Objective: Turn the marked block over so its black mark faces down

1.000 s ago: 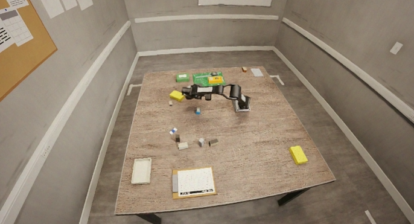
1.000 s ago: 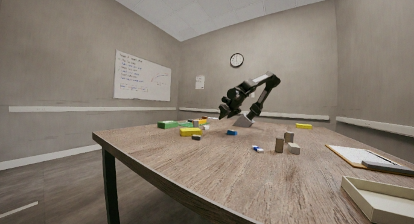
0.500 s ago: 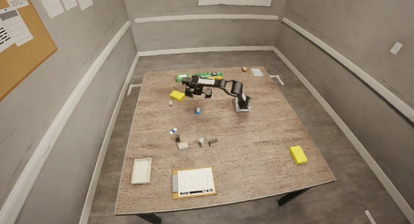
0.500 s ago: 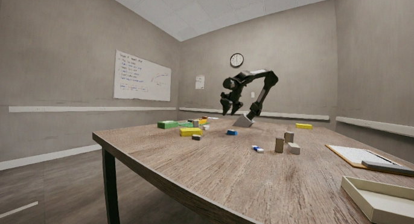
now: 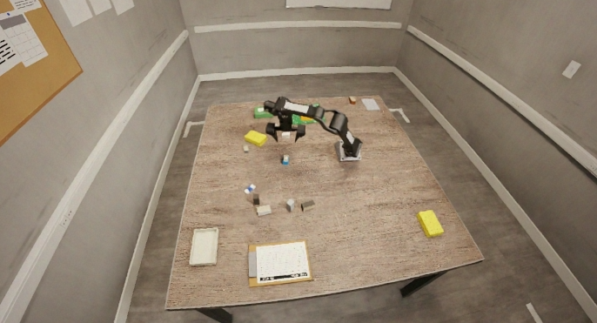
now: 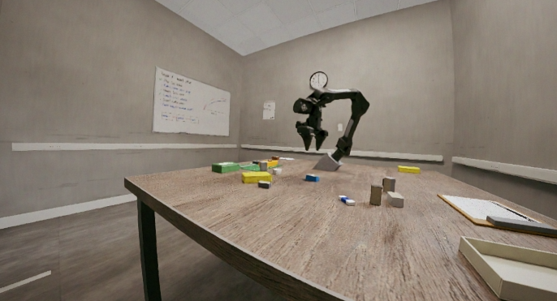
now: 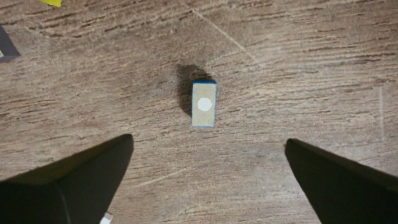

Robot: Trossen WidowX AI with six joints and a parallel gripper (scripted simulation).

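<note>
A small blue block (image 5: 285, 159) (image 6: 312, 178) (image 7: 204, 119) lies on the table. Its upward face is beige with a round white mark (image 7: 204, 104), seen in the wrist view. No black mark shows on it; its underside is hidden. My gripper (image 5: 287, 140) (image 6: 313, 149) (image 7: 209, 143) is wide open and empty, pointing down high above the table. In the wrist view the block lies between the two fingers from left to right, a little above the line of their tips, with its long side up and down the picture.
A yellow sponge (image 5: 255, 137) (image 6: 256, 177) and a small dark-sided block (image 5: 245, 149) (image 6: 265, 184) (image 7: 6, 47) lie near the blue block. A white block (image 5: 285, 135) (image 6: 277, 171) is behind it. A blue-and-white eraser (image 5: 250, 188) (image 6: 347, 200) and several grey and brown blocks lie on the clipboard's side.
</note>
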